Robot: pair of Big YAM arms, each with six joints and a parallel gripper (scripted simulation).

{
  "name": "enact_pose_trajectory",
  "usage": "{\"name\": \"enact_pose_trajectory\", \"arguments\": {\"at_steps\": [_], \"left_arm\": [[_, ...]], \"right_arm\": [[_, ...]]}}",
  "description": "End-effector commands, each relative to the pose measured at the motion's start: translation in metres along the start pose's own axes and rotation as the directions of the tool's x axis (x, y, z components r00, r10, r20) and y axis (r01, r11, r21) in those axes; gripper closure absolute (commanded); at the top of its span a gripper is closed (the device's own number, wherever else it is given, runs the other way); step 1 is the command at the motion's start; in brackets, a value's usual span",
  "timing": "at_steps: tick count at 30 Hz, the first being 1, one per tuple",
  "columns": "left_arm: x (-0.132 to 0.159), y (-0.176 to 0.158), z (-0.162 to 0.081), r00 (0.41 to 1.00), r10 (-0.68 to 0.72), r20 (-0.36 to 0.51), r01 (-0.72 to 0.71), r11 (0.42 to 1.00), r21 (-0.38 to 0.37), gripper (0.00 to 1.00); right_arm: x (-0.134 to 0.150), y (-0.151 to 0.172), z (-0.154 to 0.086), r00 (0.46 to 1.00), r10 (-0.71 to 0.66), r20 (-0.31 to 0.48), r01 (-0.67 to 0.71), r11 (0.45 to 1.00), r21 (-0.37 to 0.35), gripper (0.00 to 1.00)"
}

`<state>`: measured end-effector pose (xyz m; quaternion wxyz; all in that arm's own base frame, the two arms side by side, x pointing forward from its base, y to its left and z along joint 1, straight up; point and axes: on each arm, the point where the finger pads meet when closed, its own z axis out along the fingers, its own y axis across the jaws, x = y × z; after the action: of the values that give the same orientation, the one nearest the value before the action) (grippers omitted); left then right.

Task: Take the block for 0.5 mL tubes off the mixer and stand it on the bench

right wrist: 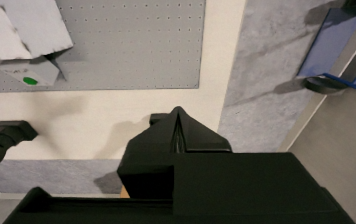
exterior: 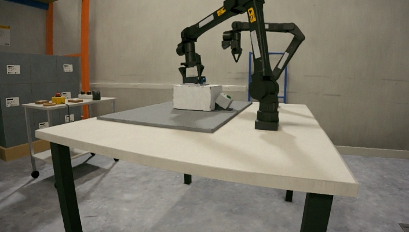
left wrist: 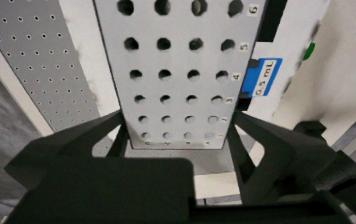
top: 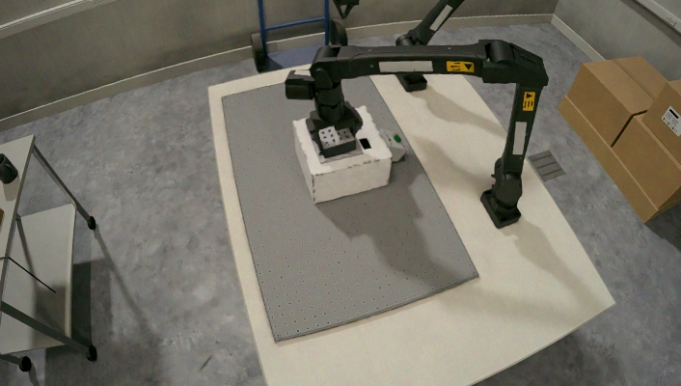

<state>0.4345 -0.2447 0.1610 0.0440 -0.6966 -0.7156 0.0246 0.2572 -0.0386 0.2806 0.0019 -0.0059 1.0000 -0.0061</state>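
Note:
The block for 0.5 mL tubes [top: 337,140] [left wrist: 180,59] is a grey block with rows of holes and a blue tag reading 0.5 mL [left wrist: 267,77]. It appears level on the plate of the white mixer [top: 351,179] [exterior: 193,97] [left wrist: 84,40] [right wrist: 42,30]; any small gap below is hidden. My left gripper [exterior: 191,79] [left wrist: 177,111] points down with its fingers on both sides of the block, shut on it. I cannot make out the lever clearly. My right gripper [top: 344,15] [exterior: 236,61] [right wrist: 178,111] is shut and empty, raised high, away from the mixer.
The mixer stands on a grey perforated mat [top: 301,270] [exterior: 168,119] on the cream bench [top: 528,281] [exterior: 181,144]. Its sloped panel with a green button [top: 397,137] [exterior: 228,96] [right wrist: 30,80] faces the arm bases. The left arm reaches over that side.

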Motion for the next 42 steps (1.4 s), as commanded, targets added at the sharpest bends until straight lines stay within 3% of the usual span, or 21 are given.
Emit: {"name": "enact_pose_trajectory", "arguments": {"at_steps": [1,8,23,42], "left_arm": [[-0.011,-0.016,-0.024,0.999,0.037,0.028,-0.036,0.999,-0.022,1.00],[-0.011,-0.013,-0.022,0.999,0.038,0.031,-0.036,0.999,-0.039,1.00],[-0.006,0.008,-0.043,0.998,0.024,0.058,-0.019,0.996,-0.087,1.00],[-0.002,0.005,-0.049,0.999,0.025,0.044,-0.022,0.997,-0.075,1.00]], "right_arm": [[0.001,-0.002,0.002,1.000,0.007,-0.006,-0.007,1.000,-0.002,1.00],[-0.001,-0.003,-0.004,1.000,0.008,0.007,-0.008,1.000,0.000,1.00],[-0.007,-0.004,-0.017,0.999,0.008,0.040,-0.008,1.000,0.005,1.00],[-0.010,-0.004,-0.024,0.998,0.009,0.055,-0.009,1.000,0.007,1.00]]}}
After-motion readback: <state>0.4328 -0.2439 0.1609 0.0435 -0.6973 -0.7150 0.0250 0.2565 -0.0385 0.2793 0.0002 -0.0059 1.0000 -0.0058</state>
